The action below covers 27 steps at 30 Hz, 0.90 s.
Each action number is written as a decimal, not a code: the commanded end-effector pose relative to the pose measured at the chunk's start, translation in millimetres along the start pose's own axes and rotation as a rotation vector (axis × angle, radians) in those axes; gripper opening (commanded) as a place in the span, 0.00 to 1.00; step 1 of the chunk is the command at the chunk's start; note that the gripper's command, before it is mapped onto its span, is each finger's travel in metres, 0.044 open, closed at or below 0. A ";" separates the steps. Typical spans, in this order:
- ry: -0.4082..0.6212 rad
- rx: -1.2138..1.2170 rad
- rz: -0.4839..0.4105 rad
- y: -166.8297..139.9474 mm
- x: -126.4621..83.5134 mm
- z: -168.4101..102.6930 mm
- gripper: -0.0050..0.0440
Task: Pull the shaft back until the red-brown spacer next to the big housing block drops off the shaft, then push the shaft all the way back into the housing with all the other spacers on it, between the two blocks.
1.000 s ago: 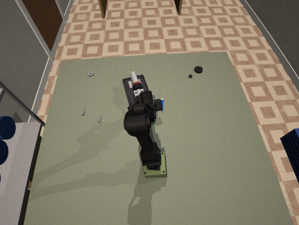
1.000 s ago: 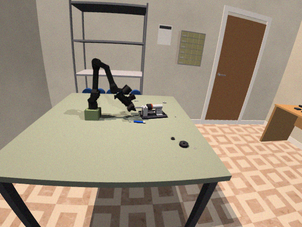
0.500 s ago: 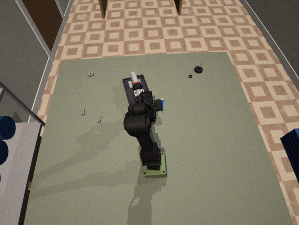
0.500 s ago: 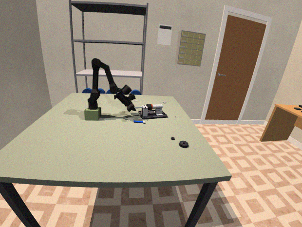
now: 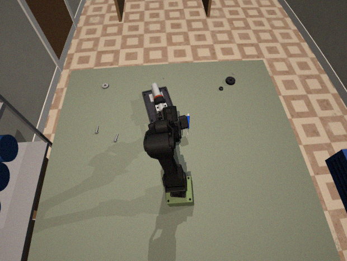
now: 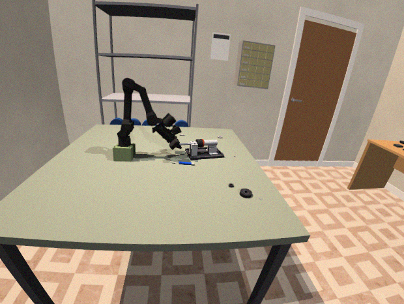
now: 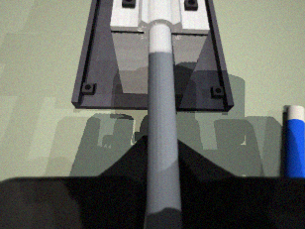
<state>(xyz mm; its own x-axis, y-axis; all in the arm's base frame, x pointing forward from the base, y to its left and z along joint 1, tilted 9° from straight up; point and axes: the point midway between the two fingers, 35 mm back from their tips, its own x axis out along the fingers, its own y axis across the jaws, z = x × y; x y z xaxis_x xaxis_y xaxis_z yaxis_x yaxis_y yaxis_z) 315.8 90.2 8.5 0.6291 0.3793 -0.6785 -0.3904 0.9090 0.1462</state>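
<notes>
Wrist view looks straight down the grey shaft (image 7: 161,128), which runs from under the camera to the small grey block (image 7: 158,16) at the near end of the dark base plate (image 7: 94,73). Judging from this, the pull-back step is in hand: the shaft sticks well out of the fixture toward the arm, yet in the top view the red-brown spacer (image 5: 158,96) still sits on the line of the shaft, right beside the big housing block (image 5: 155,89). The next move probably calls for drawing the shaft further along its own axis, kept level, until that spacer has nothing under it and falls; only then comes the push back in.

Closed nearly all the way, the tool (image 6: 176,145) grips the free end of the shaft just outside the small block. A blue pen (image 5: 188,121) lies on the table (image 5: 252,168) just beside it, apart from the fixture.
</notes>
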 end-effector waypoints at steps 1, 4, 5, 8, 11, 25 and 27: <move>-0.029 -0.011 -0.001 -0.6 -4.7 7.7 0.00; -0.029 -0.011 -0.001 -0.7 -4.4 8.0 0.00; -0.029 -0.011 -0.001 -0.6 -4.7 7.7 0.00; -0.029 -0.011 -0.001 -0.6 -5.1 7.2 0.00; -0.029 -0.011 -0.001 -0.6 -5.3 7.1 0.00; -0.029 -0.011 -0.001 -0.6 -6.1 6.1 0.00; -0.029 -0.011 -0.001 -0.6 -6.2 6.1 0.00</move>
<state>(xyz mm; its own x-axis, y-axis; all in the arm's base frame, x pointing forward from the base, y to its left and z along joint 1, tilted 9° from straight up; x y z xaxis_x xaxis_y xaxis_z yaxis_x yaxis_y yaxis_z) 313.6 89.3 8.4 0.6290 0.3794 -0.6785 -0.3905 0.9089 0.1462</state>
